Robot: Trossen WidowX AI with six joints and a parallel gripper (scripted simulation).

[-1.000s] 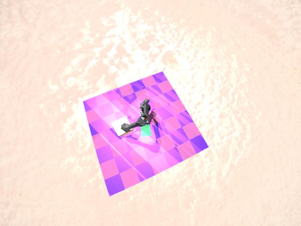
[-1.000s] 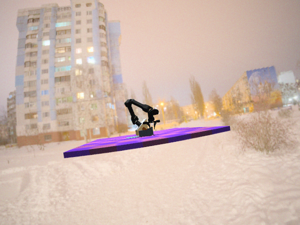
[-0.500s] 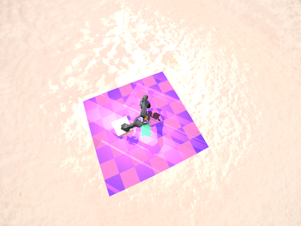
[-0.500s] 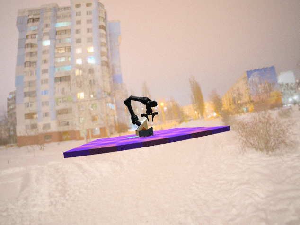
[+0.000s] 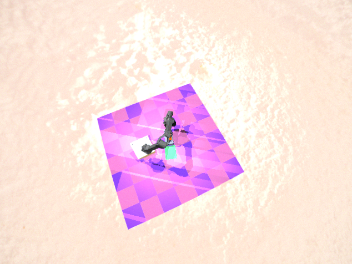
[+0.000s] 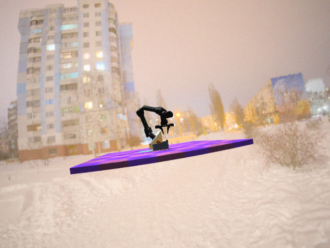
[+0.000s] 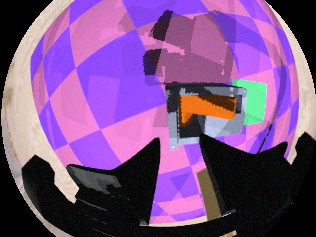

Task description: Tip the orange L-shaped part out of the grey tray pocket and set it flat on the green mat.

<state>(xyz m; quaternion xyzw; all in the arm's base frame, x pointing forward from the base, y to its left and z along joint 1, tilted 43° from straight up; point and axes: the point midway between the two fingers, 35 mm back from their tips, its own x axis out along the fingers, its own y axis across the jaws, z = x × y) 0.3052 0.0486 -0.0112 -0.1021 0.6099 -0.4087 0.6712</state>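
Note:
The orange L-shaped part (image 7: 205, 106) lies in the pocket of the grey tray (image 7: 174, 134); a small bit of orange also shows in the top view (image 5: 170, 138). The green mat (image 7: 255, 101) (image 5: 170, 152) lies right beside the tray. My gripper (image 7: 179, 139) (image 6: 164, 129) hangs above the tray (image 6: 160, 146), clear of it. Its fingers stand partly apart with nothing between them. In the wrist view the part sits just beyond the fingertips. I cannot tell whether either end of the part is raised.
The tray and mat rest on a pink and purple checkered platform (image 5: 159, 196) (image 6: 207, 148) set in snow. A white plate (image 5: 138, 145) lies by the arm's base. The platform's edges drop off on all sides.

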